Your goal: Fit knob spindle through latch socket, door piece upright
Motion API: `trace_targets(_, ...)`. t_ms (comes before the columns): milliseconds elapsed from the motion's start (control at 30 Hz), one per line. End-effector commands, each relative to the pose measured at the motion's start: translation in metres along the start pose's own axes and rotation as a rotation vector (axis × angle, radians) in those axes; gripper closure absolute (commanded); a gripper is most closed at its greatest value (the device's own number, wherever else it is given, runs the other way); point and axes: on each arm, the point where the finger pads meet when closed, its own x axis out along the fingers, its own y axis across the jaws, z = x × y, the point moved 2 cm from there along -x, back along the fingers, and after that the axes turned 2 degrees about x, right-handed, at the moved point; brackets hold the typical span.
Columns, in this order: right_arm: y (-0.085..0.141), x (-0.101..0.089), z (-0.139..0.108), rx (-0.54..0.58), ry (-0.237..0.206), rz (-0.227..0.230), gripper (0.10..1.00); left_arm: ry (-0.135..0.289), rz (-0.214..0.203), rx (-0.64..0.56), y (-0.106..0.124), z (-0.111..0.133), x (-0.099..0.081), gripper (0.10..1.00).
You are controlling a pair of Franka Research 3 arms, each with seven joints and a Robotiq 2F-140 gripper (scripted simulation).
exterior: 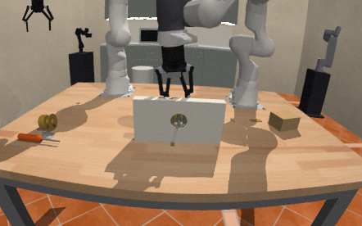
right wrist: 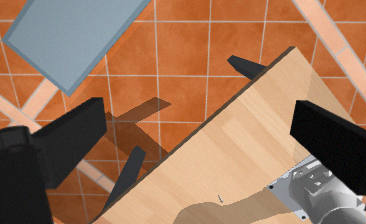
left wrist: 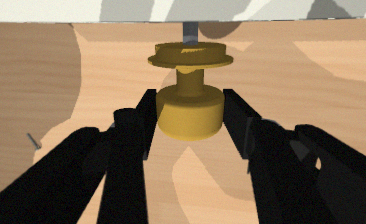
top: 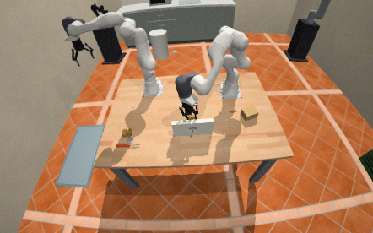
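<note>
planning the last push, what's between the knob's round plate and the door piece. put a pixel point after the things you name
Only a short length of the square spindle (left wrist: 190,31), seen in the left wrist view; the plate (left wrist: 190,56) isn't against the wood (left wrist: 84,11) yet.

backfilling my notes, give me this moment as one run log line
left gripper: shut on knob | spindle: toward door piece | plate: off wood | door piece: upright
</note>
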Motion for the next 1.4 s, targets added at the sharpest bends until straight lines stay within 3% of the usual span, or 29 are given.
trace_targets(0, 0.0020, -0.0003, -0.0009, -0.004, 0.001, 0.003, 0.098, 0.006, 0.001, 0.005, -0.0002, -0.0028, -0.0028, 0.680)
trace_targets(1367, 0.0020, -0.0003, -0.0009, -0.004, 0.001, 0.003, 0.098, 0.006, 0.001, 0.005, -0.0007, -0.0128, -0.0035, 0.680)
